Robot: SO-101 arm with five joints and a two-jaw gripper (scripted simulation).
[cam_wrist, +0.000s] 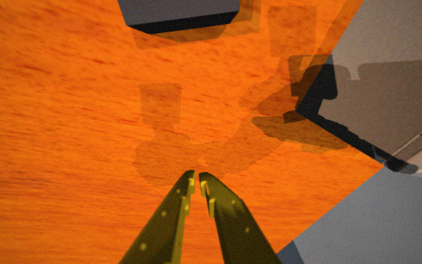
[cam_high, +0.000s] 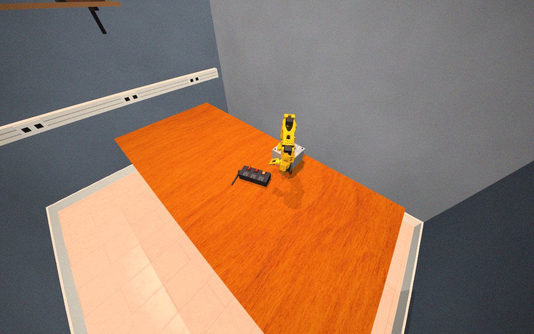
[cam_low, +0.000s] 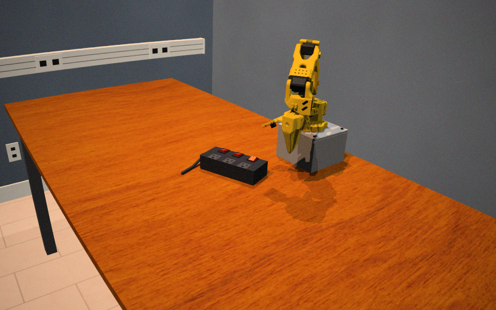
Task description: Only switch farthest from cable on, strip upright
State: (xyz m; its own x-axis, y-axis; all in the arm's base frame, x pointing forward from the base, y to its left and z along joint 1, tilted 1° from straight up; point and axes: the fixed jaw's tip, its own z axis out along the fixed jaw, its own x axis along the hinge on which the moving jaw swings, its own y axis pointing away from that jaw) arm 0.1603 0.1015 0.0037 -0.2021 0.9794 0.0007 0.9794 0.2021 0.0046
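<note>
A black power strip (cam_high: 254,175) (cam_low: 233,165) lies the right way up on the orange table (cam_high: 239,232) (cam_low: 165,215). Its short cable (cam_high: 234,180) (cam_low: 190,167) sticks out at the left end. It has three rocker switches on top: the two nearer the cable (cam_low: 223,150) (cam_low: 237,154) look dark red, the one farthest from the cable (cam_high: 263,171) (cam_low: 252,158) is bright orange. My yellow gripper (cam_high: 284,170) (cam_low: 289,151) (cam_wrist: 196,180) is shut and empty, pointing down in front of the arm's base, right of the strip's far end. In the wrist view only one end of the strip (cam_wrist: 182,12) shows.
The arm stands on a grey box base (cam_high: 298,154) (cam_low: 325,148) (cam_wrist: 379,99) at the table's wall side. A grey wall (cam_low: 396,77) runs right behind it. The table's left edge drops to a tiled floor (cam_high: 115,257).
</note>
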